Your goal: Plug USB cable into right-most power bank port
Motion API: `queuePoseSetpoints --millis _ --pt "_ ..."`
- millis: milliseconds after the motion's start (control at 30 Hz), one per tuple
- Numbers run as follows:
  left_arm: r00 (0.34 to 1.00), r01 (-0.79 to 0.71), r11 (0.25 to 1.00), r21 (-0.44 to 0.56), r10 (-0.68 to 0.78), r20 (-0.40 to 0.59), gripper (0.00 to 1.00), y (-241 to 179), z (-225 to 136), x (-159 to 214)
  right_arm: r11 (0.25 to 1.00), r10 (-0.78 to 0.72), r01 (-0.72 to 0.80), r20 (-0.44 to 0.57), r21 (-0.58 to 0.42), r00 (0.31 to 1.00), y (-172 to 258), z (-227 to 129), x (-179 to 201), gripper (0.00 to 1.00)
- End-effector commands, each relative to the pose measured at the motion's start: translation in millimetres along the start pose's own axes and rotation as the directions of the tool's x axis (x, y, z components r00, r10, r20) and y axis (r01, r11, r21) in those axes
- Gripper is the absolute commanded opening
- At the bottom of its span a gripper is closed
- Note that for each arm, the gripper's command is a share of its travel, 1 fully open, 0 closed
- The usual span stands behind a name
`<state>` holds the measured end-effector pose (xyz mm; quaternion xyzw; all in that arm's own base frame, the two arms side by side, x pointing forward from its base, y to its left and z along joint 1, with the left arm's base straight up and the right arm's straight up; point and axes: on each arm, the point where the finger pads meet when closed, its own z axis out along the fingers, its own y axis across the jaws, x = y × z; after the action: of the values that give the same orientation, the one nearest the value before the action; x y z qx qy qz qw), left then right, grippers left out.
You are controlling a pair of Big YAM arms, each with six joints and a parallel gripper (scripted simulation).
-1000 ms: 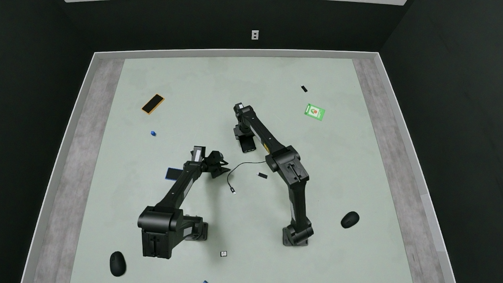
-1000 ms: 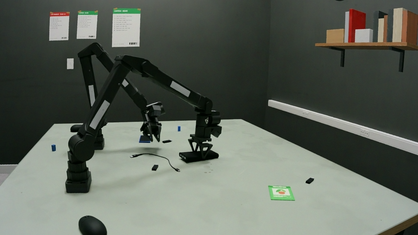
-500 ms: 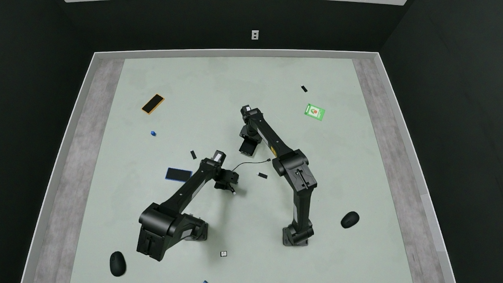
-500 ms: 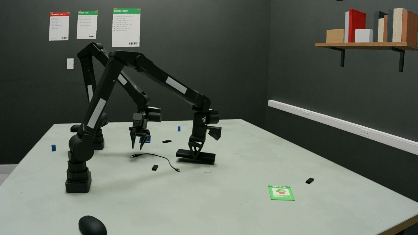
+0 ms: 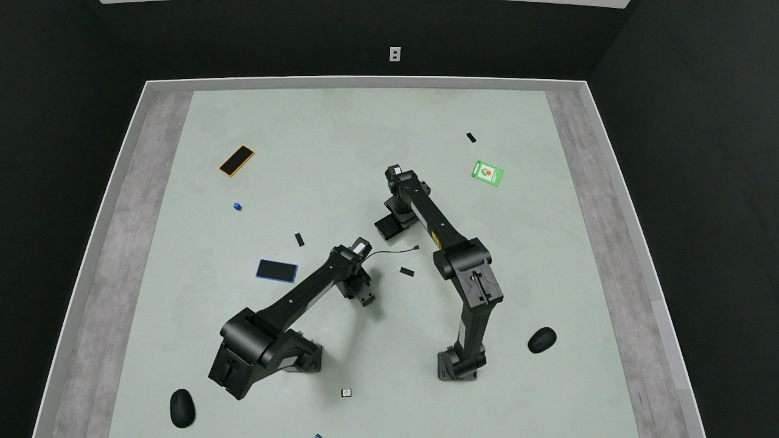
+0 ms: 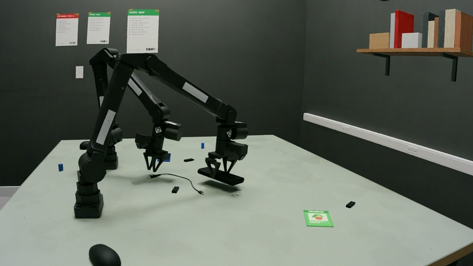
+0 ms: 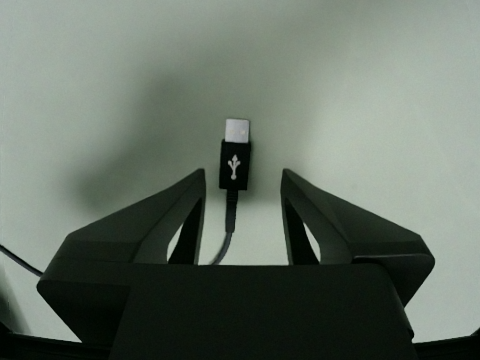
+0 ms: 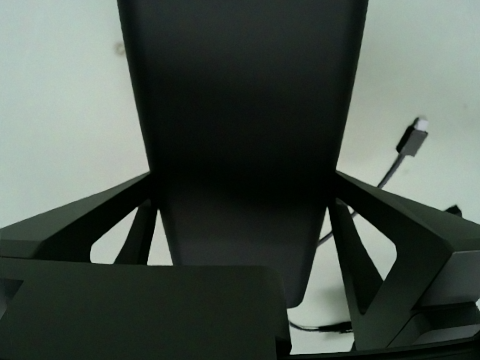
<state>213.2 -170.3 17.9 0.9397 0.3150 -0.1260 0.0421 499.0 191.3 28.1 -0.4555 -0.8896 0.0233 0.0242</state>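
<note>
The black power bank [image 5: 386, 227] [image 6: 236, 181] [image 8: 245, 100] is held by its long sides in my right gripper [image 6: 220, 174] [image 8: 242, 180]. It hangs tilted just above the desk, with a shadow below; its ports are not visible. The cable's larger USB plug [image 7: 235, 165] [image 6: 151, 176] lies on the desk, metal end pointing away from my left gripper [image 7: 243, 179] [image 6: 153, 170]. That gripper is part open and empty above it, with the plug's rear centred between the fingertips in the wrist view. The cable's small end [image 5: 415, 247] [image 6: 200, 192] [image 8: 412, 140] lies on the desk near the bank.
A black stick [image 5: 406, 271] [image 6: 175, 189] lies beside the cable; another stick [image 5: 299, 239] [image 6: 189, 160] and a blue-edged slab [image 5: 276, 271] lie by the left arm. A green packet [image 5: 487, 173] [image 6: 318, 218], an orange-edged slab [image 5: 237, 161] and a mouse [image 5: 541, 339] lie farther out.
</note>
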Motion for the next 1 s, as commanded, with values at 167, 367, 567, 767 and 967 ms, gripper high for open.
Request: queuePoseSetpoints --millis 167,367,567,767,967 --pt "0.996 -0.079 0.997 -0.001 0.079 -0.033 0.39 21 -8 10 0.976 0.187 -0.182 0.026 -0.116 0.982 8 -51 -15 0.79" --pt "0.996 -0.079 0.997 -0.001 0.079 -0.033 0.39 21 -8 10 0.981 0.153 -0.149 0.028 -0.122 0.988 13 -54 -10 0.79" --pt "0.997 -0.076 0.997 0.017 0.076 -0.022 0.36 12 22 7 0.981 0.153 -0.149 0.028 -0.122 0.988 13 -54 -10 0.79" --pt "0.997 -0.072 0.997 0.01 0.072 -0.025 0.32 9 23 6 0.98 0.153 -0.148 0.029 -0.133 0.988 20 -79 -12 0.79" --pt "0.997 -0.074 0.997 0.01 0.074 -0.026 0.2 15 22 8 0.98 0.153 -0.148 0.029 -0.133 0.988 20 -79 -12 0.79"
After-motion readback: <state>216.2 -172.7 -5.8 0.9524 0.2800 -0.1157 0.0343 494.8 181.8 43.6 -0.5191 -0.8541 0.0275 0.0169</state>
